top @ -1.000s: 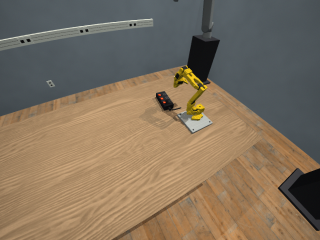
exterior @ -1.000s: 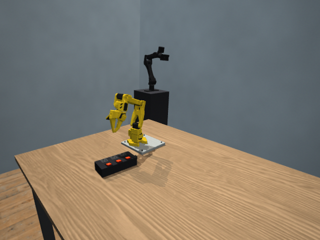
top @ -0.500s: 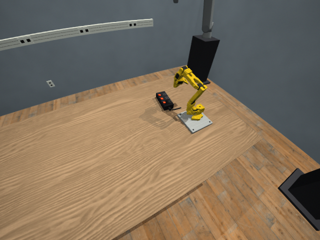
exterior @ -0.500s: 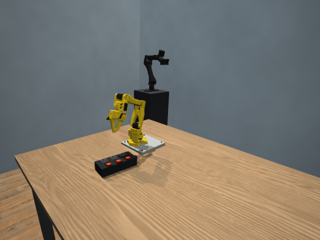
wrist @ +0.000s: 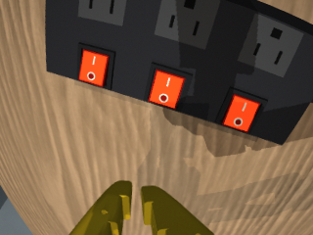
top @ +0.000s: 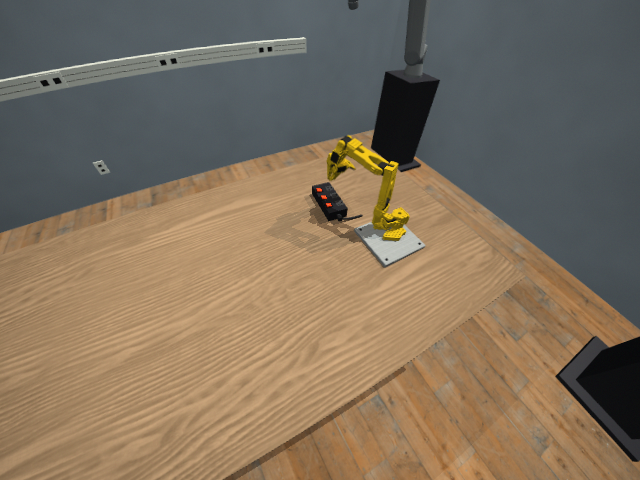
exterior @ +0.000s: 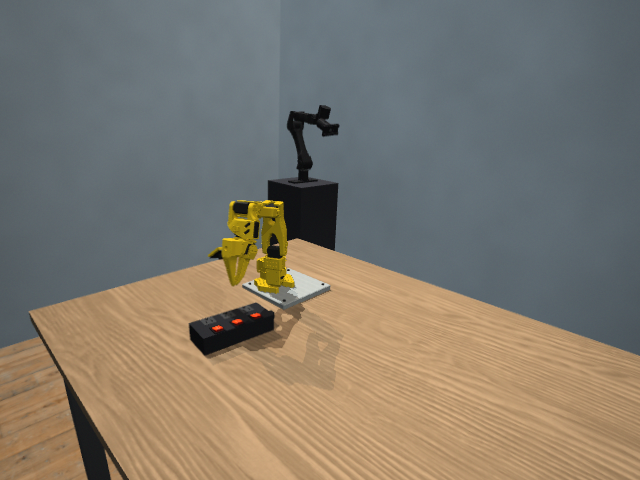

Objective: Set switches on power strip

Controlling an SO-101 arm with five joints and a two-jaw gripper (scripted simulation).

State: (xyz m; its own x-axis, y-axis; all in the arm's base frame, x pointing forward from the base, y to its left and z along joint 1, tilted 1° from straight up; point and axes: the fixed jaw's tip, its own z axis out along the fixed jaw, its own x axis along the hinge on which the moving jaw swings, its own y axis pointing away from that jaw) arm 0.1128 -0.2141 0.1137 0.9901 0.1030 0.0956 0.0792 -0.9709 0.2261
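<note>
Power strip (exterior: 231,329) is lying flat on the table (exterior: 413,387), sockets and rockers facing up, so it's already the right way up. It's sitting just in front of the arm's base plate (exterior: 316,287), with the cable (top: 353,217) exiting the end nearest that plate.

Three red rockers are showing in the wrist view: far-from-cable switch (wrist: 93,69), middle switch (wrist: 166,88), near-cable switch (wrist: 239,112). I can't tell from these views which are on or off; all three look alike.

Gripper (wrist: 133,211) is hanging above the table beside the strip's switch side, well apart from it and tipped down toward the rockers. My guess: it's being held as a single poking tip, since pressing a rocker needs a narrow point, not a grasp.

Jaws are clenched fully together, with only a sliver of gap at the tips. They're holding nothing and touching nothing, neither strip nor table.

Likely next: bring the tip down onto whichever rocker needs flipping. Risk is the strip sliding, or tipping if pushed at the edge.
</note>
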